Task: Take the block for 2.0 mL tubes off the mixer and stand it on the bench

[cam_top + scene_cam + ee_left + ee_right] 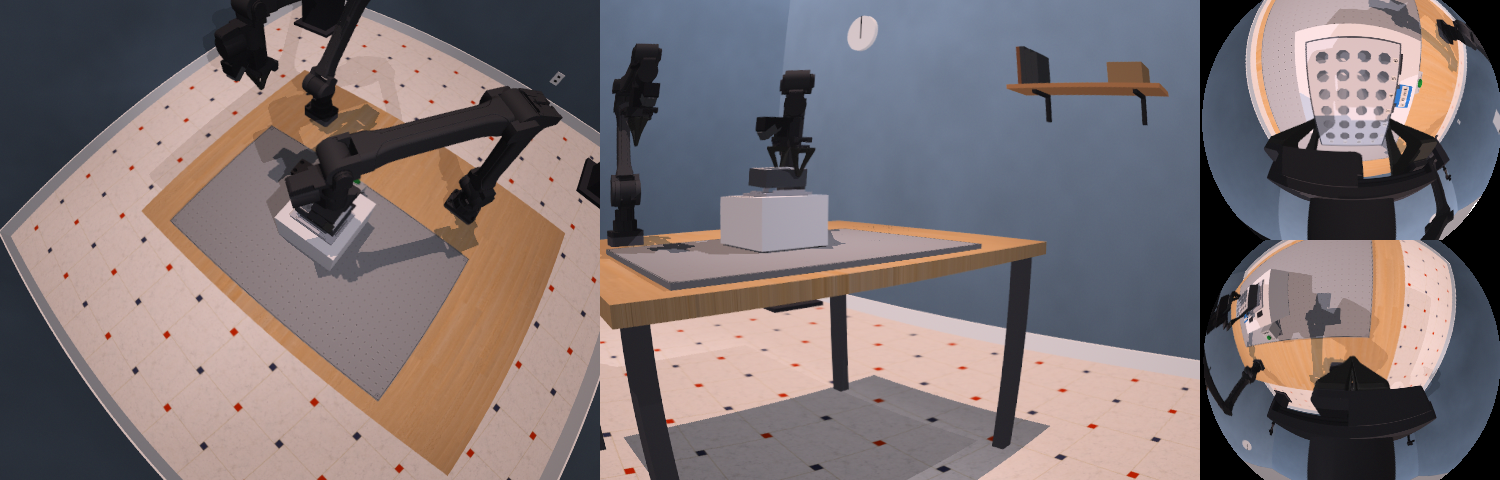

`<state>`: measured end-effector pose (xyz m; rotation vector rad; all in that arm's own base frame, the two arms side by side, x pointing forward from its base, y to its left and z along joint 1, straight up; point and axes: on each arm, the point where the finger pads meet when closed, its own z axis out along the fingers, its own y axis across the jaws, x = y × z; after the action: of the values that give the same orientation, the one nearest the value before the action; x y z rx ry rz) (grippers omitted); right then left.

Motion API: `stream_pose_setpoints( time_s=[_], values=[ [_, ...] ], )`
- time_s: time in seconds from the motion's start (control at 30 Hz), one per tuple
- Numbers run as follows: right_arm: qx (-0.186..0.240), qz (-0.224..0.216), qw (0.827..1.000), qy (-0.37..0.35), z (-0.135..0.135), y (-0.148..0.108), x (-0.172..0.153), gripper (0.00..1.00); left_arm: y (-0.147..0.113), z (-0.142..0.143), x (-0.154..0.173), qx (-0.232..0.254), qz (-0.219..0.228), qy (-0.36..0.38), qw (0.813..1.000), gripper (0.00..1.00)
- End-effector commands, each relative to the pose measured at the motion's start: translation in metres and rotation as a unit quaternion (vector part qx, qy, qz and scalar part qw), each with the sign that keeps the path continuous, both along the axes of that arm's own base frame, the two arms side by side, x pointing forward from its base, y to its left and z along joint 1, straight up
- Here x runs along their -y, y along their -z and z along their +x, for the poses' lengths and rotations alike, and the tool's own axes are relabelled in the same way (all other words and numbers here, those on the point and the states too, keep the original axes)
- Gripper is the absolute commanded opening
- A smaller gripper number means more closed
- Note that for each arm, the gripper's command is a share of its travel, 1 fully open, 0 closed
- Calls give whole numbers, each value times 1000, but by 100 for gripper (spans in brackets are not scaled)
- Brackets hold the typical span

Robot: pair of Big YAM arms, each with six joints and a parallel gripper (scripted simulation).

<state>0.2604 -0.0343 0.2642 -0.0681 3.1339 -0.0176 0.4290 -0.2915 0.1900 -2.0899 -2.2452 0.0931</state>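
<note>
The block for 2.0 mL tubes (762, 178) (1332, 65), dark-sided with rows of round holes, is over the plate on top of the white mixer (286, 223) (742, 222) (1350, 31) (1278, 292). Whether it touches the plate all round cannot be told. My left gripper (787, 170) (1352, 123) is shut on the block, one finger at each side. The lever cannot be made out clearly. A blue display (1403, 96) and a green knob (1420, 83) (1269, 337) show on the mixer. My right gripper (260, 87) (636, 144) (1352, 361) is shut and empty, high and away from the mixer.
The mixer stands on a grey perforated mat (320, 320) (880, 245) on the wooden table (500, 300) (1010, 245). My left arm (425, 137) reaches across to the mixer. The right arm's base (321, 112) (625, 236) stands near the table's edge.
</note>
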Motion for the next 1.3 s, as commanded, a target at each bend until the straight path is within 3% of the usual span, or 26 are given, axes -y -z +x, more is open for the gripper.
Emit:
stream_pose_setpoints(
  time_s=[0.0,0.4,1.27],
  values=[
    [11,0,1000,-7,4,-10,1,0,-66,8,16,54,-39,9,998,0],
    [12,0,1000,-7,5,-10,1,0,-30,8,15,34,-25,8,999,0],
    [14,-1,1000,-7,5,-12,1,0,-54,2,11,49,-33,4,998,0]
  ],
)
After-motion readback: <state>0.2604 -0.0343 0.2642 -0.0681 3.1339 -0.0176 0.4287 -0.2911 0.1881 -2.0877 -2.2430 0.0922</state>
